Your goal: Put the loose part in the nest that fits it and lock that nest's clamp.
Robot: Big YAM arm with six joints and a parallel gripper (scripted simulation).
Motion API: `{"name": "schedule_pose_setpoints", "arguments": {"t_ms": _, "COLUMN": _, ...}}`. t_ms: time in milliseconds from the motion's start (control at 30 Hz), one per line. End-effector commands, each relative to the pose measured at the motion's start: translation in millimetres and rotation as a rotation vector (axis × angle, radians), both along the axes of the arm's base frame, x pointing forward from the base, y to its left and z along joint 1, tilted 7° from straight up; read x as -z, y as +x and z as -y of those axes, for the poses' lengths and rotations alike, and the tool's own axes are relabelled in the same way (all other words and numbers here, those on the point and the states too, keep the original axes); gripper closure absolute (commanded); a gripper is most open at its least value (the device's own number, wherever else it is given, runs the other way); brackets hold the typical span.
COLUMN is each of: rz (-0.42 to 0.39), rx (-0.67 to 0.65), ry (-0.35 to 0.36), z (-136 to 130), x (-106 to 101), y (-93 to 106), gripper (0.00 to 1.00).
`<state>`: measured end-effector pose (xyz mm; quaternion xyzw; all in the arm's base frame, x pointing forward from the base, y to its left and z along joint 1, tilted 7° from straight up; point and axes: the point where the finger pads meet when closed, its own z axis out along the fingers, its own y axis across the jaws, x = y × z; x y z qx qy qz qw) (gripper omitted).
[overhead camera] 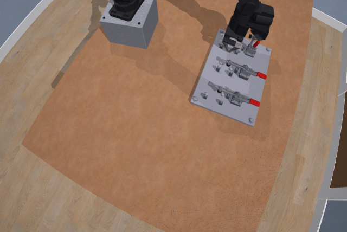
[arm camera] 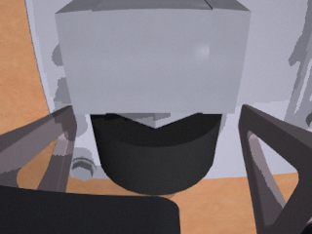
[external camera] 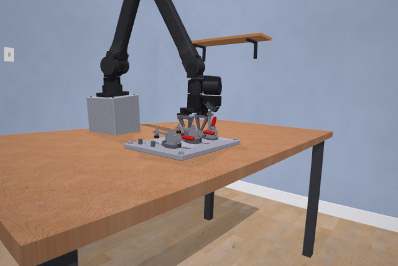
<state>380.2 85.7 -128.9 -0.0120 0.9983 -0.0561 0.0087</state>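
The grey fixture plate (overhead camera: 238, 111) (external camera: 209, 148) lies on the table with three clamps. My gripper (overhead camera: 232, 46) (external camera: 193, 122) (arm camera: 157, 115) is open and hangs low over the far nest. The loose part (arm camera: 152, 53) (overhead camera: 238, 42), a light grey block with a dark round piece (arm camera: 152, 156) at its near end, lies between my spread fingers without their touching it. The far clamp's red handle (overhead camera: 255, 44) (external camera: 213, 120) stands upright just right of my gripper. I cannot tell how the part sits against the blocks.
The middle clamp's red handle (overhead camera: 261, 75) (external camera: 209, 132) and the near clamp's red handle (overhead camera: 254, 102) (external camera: 187, 137) lie flat, over nests that hold no part. The arm's grey pedestal (overhead camera: 128, 27) (external camera: 112, 114) stands at the back left.
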Motion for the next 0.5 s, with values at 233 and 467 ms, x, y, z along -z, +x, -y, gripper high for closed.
{"name": "schedule_pose_setpoints", "arguments": {"t_ms": 233, "rz": 0.039, "rx": -0.002, "ry": 0.011, "z": -12, "x": -37, "y": 16.4, "gripper": 0.08}}
{"name": "schedule_pose_setpoints", "arguments": {"t_ms": 467, "rz": 0.049, "rx": -0.002, "ry": 0.014, "z": -16, "x": -61, "y": 20.8, "gripper": 0.08}}
